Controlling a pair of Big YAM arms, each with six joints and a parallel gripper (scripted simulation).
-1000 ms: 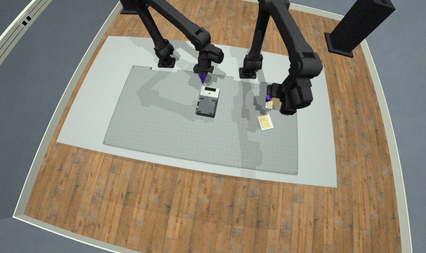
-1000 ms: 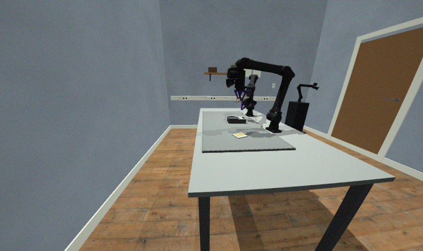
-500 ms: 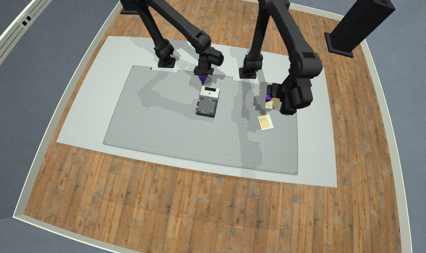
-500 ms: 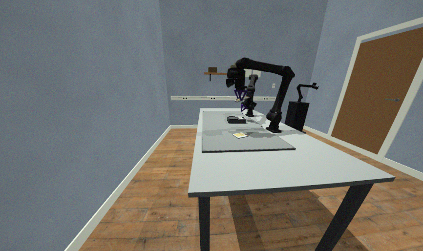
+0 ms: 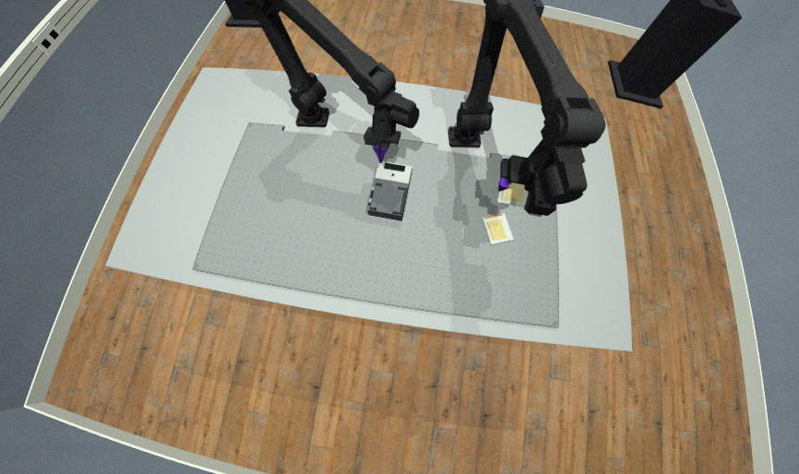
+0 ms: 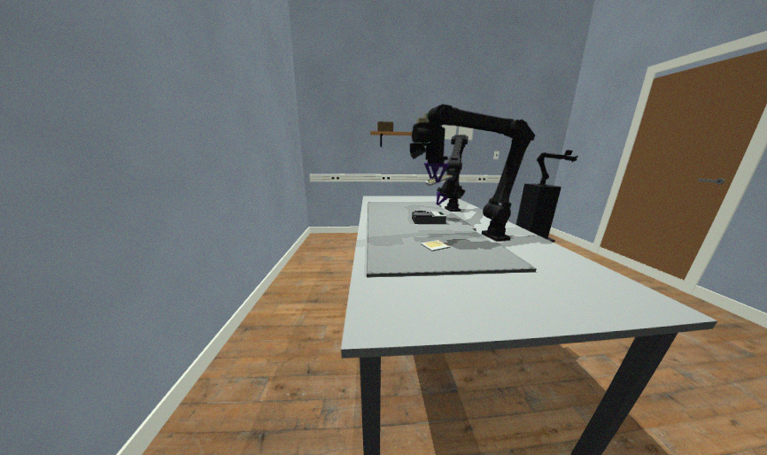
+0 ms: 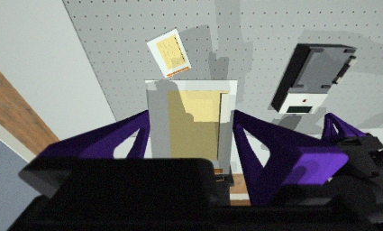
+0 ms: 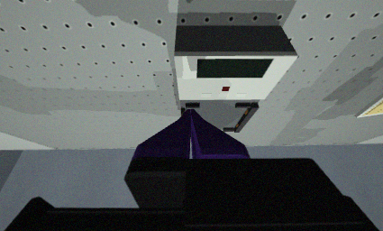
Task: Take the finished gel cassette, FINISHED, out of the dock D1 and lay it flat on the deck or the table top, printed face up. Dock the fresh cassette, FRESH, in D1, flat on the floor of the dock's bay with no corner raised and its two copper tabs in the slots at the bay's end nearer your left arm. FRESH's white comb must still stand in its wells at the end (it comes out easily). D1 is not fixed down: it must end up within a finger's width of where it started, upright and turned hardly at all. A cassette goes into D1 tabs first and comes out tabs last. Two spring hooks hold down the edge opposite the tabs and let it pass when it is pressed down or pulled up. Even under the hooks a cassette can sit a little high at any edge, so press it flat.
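Note:
A cassette with a yellow gel, apparently FRESH (image 5: 515, 193) (image 7: 198, 135), is gripped by opposite edges in my left gripper (image 7: 191, 115), high above the deck. A dark strip, seemingly its comb, runs along one side; my gripper body hides its near end. The other cassette, apparently FINISHED (image 5: 497, 230) (image 6: 435, 245) (image 7: 171, 51), lies flat on the deck, printed gel up. Dock D1 (image 5: 387, 198) (image 6: 429, 219) (image 7: 320, 69) (image 8: 230, 41) stands upright, its bay empty. My right gripper (image 5: 380, 159) (image 8: 190, 115) is shut and empty, above and near D1's display end.
The perforated grey deck (image 5: 332, 253) (image 6: 398, 262) lies on the pale table (image 5: 155, 194) (image 6: 488, 304). In the left wrist view the right arm's purple fingers (image 7: 335, 126) show close to D1's display end. FINISHED lies between D1 and the deck's end on the left arm's side.

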